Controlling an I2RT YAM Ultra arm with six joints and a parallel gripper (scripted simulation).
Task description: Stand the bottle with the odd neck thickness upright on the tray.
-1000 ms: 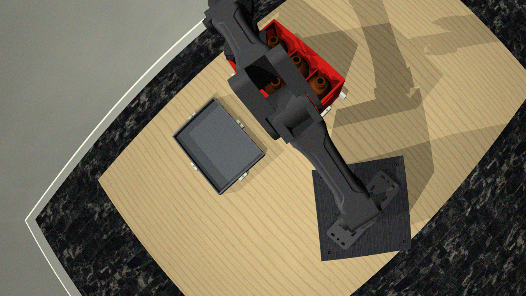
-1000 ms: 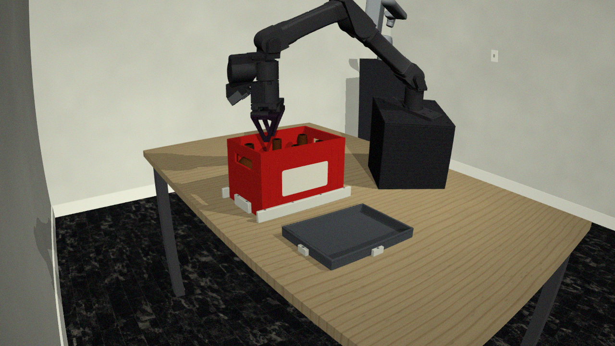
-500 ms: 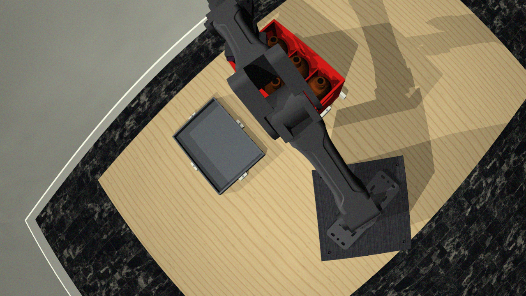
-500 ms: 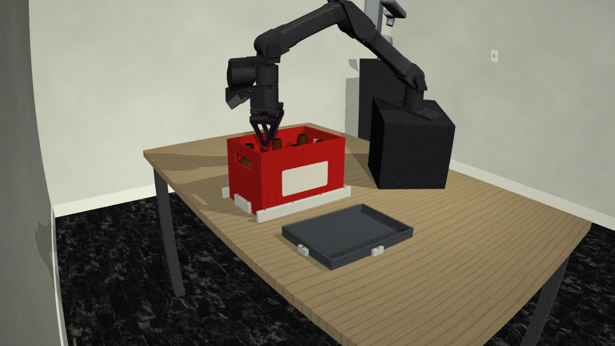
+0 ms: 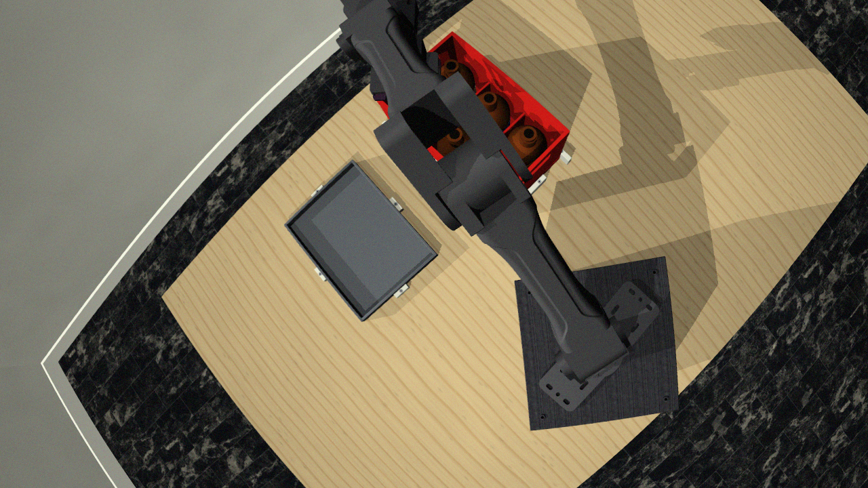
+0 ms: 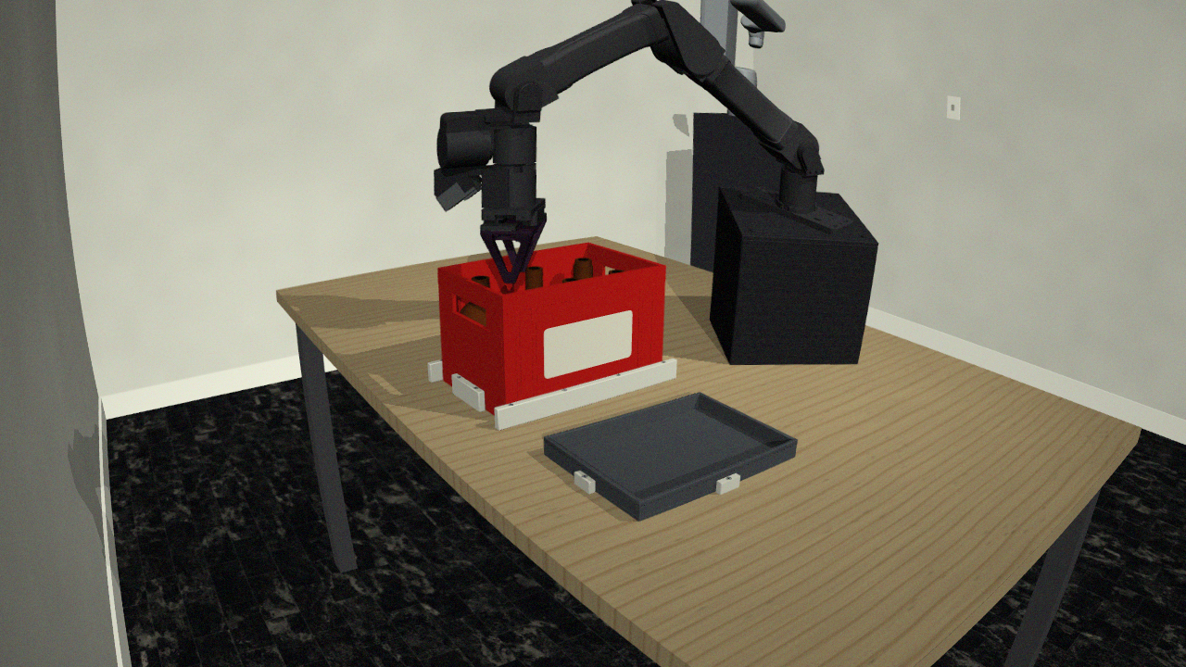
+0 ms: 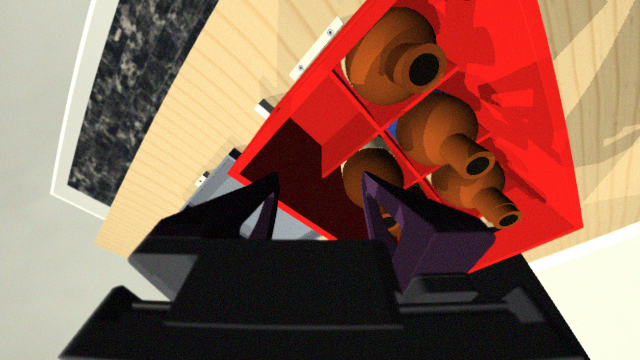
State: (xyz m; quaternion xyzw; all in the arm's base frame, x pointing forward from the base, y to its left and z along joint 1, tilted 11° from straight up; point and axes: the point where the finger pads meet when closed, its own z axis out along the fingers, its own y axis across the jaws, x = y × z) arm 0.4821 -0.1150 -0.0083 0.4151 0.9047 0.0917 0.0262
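The red plastic crate [image 6: 506, 348] carries a blank white label panel [image 6: 586, 343]; the dark jaws hang parted and empty above the brown bottles [image 7: 435, 129].

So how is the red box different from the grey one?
The red crate is tall with deep walls; the grey tray is low and flat. The crate holds brown bottles in compartments; the tray holds nothing. The open gripper dips into the crate, not the tray. Both sit on the table beside small white blocks.
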